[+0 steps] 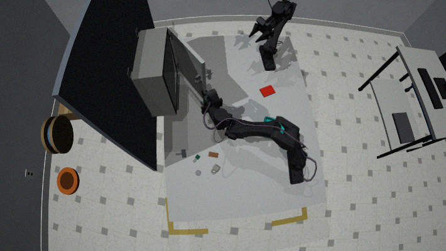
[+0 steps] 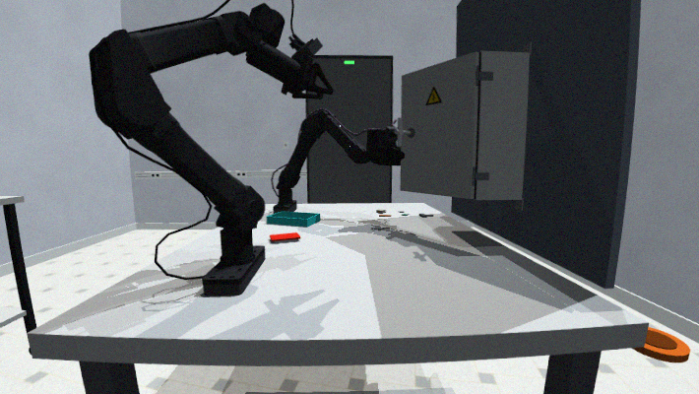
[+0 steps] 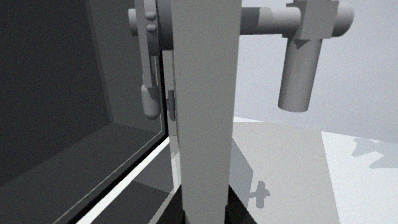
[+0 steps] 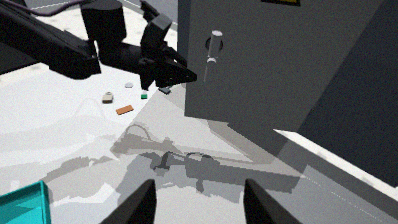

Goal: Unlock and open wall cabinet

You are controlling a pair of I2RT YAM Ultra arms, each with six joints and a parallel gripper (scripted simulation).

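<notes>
One cabinet door (image 1: 188, 51) (image 2: 438, 128) (image 3: 205, 110) (image 4: 270, 65) ajar, two robot arms (image 1: 257, 128) (image 2: 167, 113) (image 4: 45, 45)

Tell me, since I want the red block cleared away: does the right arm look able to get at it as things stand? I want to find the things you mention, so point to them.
Probably yes: the red block (image 1: 267, 91) (image 2: 285, 237) lies uncovered, and the right end effector (image 1: 252, 37) (image 2: 331, 93) (image 4: 199, 189) is open and empty.

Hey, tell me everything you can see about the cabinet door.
The cabinet door is a flat, upright gray panel, painted metal by its look, hinged along one side and standing partly open. Its outer face bears a yellow warning triangle and a round stem with a crosswise handle; a latch arm sits on the inner side. The left gripper's jaws are closed on its free edge, below the handle.
</notes>
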